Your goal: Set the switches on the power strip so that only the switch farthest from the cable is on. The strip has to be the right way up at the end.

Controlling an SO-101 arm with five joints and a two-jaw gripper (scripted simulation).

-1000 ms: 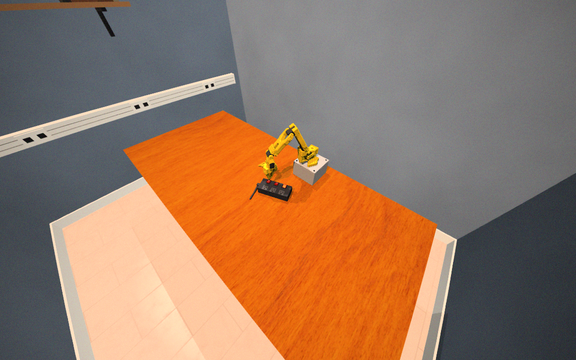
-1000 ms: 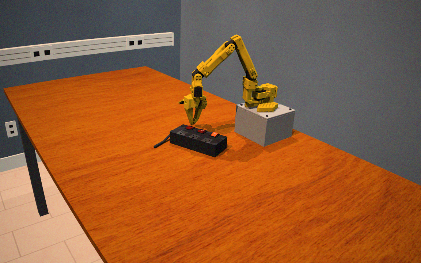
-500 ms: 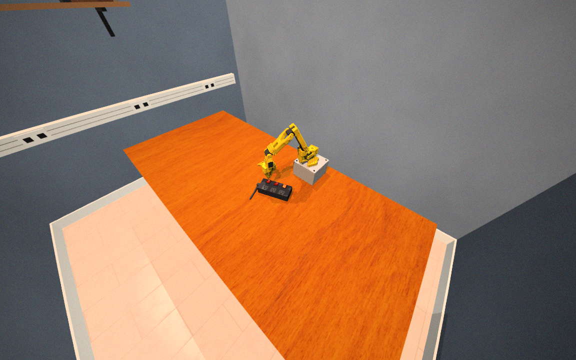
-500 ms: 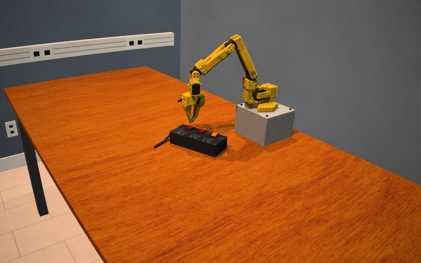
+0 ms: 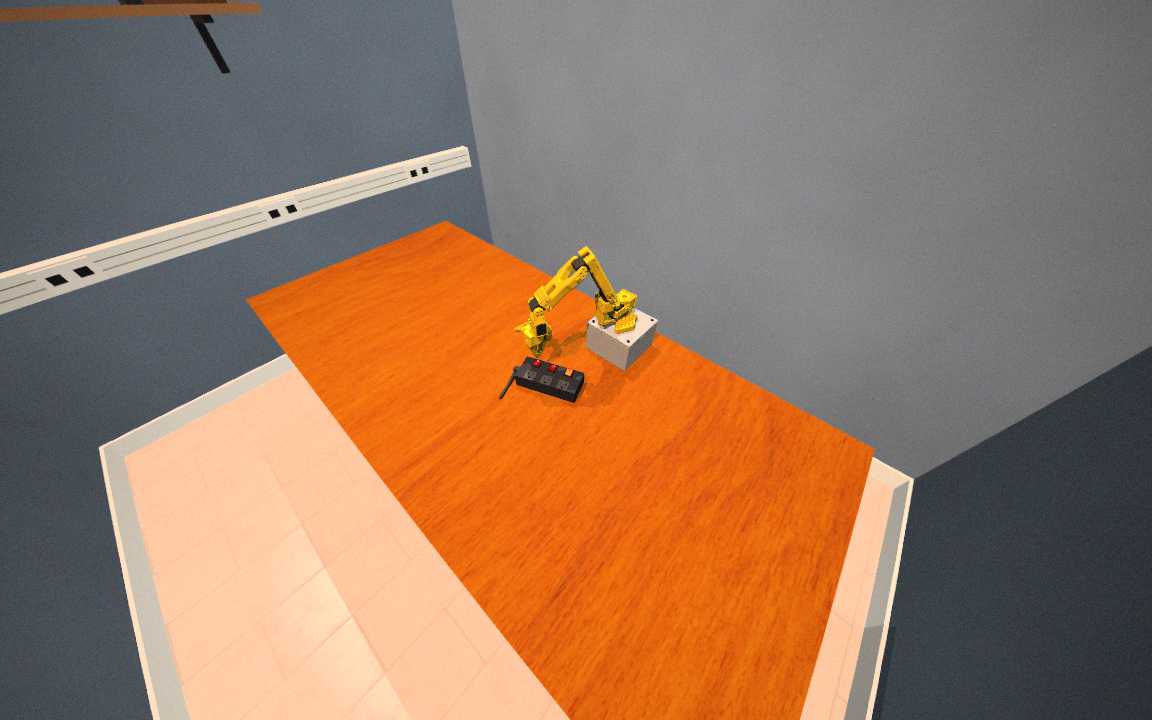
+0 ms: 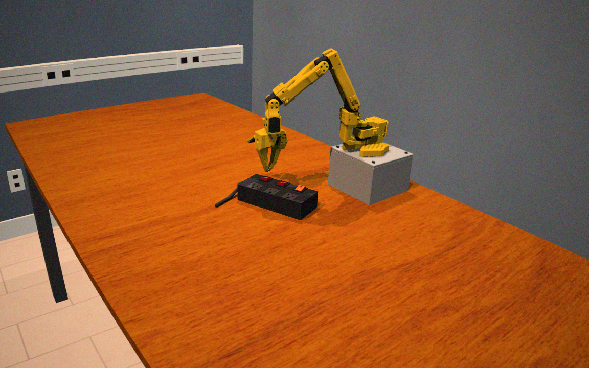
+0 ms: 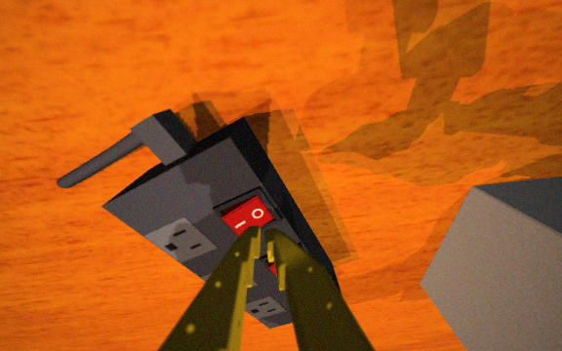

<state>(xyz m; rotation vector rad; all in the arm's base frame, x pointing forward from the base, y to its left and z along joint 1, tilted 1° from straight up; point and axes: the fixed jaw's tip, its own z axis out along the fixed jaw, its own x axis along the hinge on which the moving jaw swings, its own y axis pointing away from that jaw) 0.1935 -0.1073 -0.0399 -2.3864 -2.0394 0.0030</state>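
We judge the power strip (image 5: 550, 379) (image 6: 277, 197) (image 7: 164, 195) to be a stiff, fairly light box that could slide or tip if pushed off-centre. Its rockers call for a short, firm downward press on one end, with no grasp needed; were we to shift it, we would take it across its narrow width. It sits upright on the table (image 5: 652, 501) (image 6: 333, 283) (image 7: 115, 58), beside the arm's pedestal (image 5: 607, 344) (image 6: 350, 177) (image 7: 520, 253). Our end effector (image 5: 538, 354) (image 6: 267, 170) (image 7: 264, 231) is closed on nothing, just above the cable-end switch (image 5: 537, 363) (image 6: 265, 179) (image 7: 247, 214) and apparently apart from it. The strip's far end extends away from the fingertips, carrying the lit switch (image 5: 569, 371) (image 6: 299, 188); the other two look dark, so the wanted setting seems reached.
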